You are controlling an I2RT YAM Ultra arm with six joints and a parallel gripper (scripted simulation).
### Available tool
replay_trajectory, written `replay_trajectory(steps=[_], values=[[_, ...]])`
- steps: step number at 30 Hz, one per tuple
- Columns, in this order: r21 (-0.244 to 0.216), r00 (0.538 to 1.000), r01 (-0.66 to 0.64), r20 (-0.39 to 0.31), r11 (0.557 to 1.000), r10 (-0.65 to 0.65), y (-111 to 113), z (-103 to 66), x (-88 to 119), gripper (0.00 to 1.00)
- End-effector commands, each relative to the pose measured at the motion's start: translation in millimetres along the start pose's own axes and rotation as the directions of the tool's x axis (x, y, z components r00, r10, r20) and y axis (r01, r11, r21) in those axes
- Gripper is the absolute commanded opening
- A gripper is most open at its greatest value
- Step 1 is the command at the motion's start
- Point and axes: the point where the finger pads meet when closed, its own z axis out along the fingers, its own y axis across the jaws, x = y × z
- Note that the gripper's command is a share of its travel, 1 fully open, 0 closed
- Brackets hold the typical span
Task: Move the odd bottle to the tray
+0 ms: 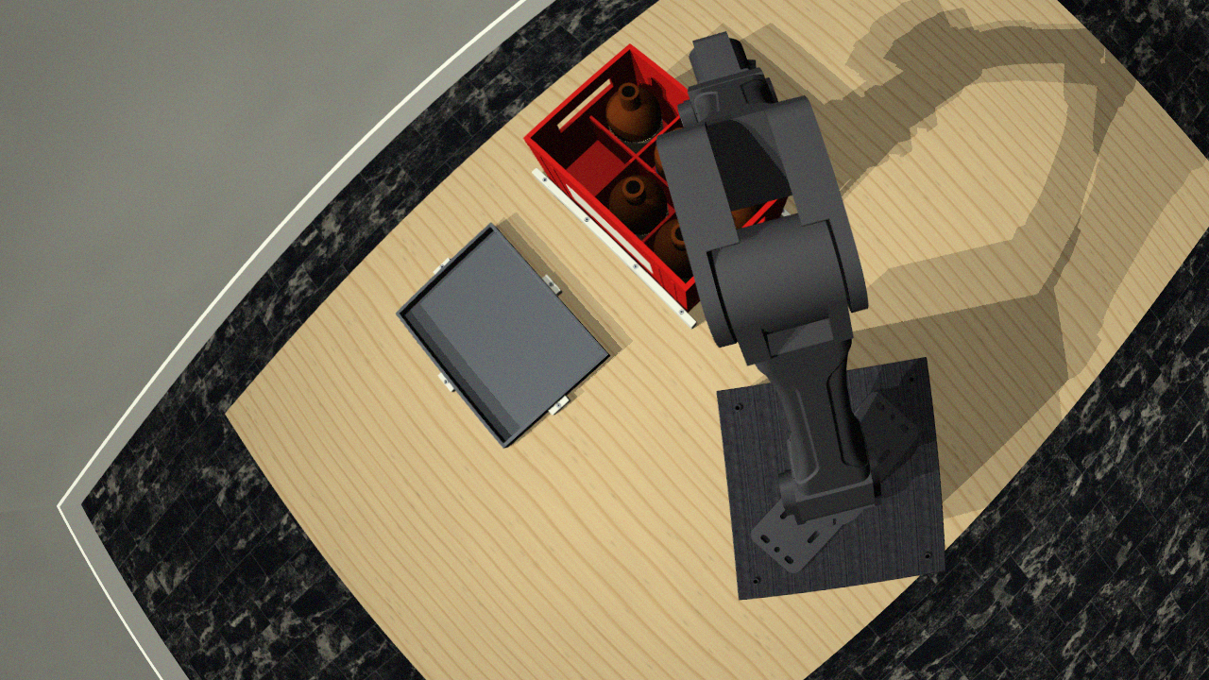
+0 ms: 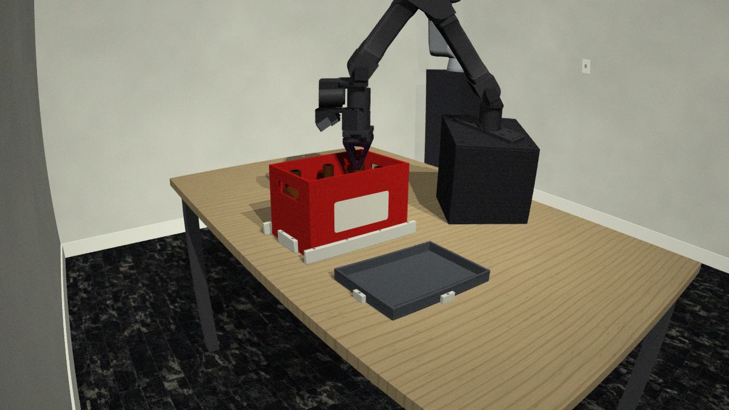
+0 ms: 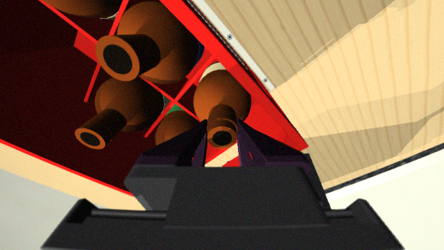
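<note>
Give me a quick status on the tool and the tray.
Tool closed around one bottle's neck, inside the crate. Tray level, no bottle on it. Crate dividers beside the gripped bottle.
</note>
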Motion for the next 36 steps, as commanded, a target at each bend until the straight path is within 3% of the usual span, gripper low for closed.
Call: replay_trajectory(steps=[1,34,35,36], values=[[-0.002,1.000,-0.001,0.007,1.000,0.001,0.7,-1.7,0.6,0.00],[-0.002,1.000,-0.001,0.007,1.000,0.001,0.7,-1.7,0.6,0.00],[-0.002,1.000,-0.001,0.007,1.000,0.001,0.7,-1.7,0.6,0.61],[-0.002,1.000,-0.001,0.007,1.000,0.001,0.7,-1.7,0.5,0.61]])
